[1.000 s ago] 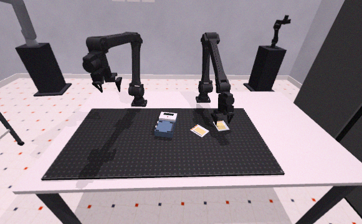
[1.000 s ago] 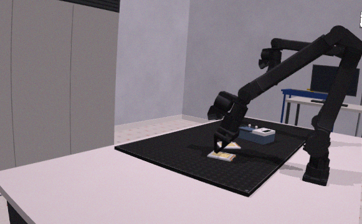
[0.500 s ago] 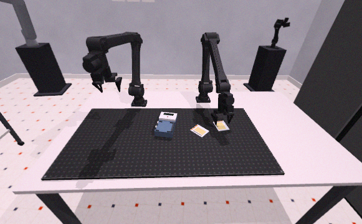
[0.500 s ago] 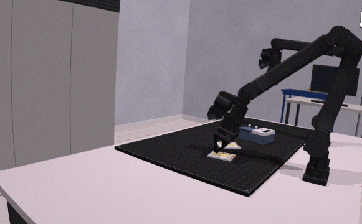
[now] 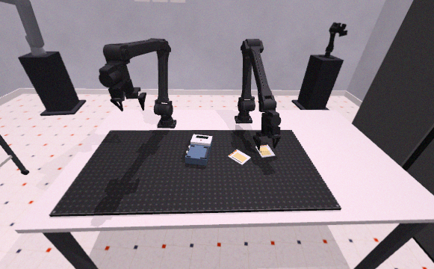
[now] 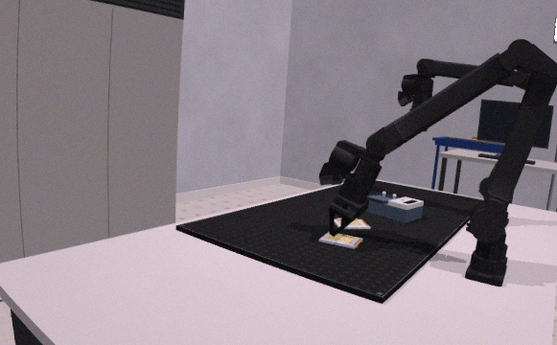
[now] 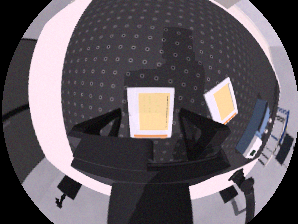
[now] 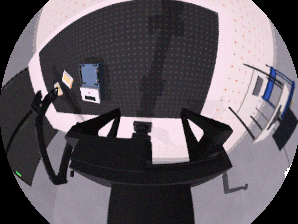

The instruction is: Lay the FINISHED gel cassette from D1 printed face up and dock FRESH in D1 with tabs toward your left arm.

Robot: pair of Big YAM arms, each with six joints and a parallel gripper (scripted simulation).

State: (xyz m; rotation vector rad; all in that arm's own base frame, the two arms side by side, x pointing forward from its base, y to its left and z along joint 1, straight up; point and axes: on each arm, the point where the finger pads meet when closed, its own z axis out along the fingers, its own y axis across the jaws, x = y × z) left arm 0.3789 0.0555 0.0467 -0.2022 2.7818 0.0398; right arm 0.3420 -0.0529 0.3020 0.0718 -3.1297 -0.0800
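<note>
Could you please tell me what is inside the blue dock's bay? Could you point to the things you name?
No cassette shows in the bay of the dock (image 5: pixel 198 152) (image 8: pixel 90 74); only its blue surface is visible. The slots cannot be made out.
</note>
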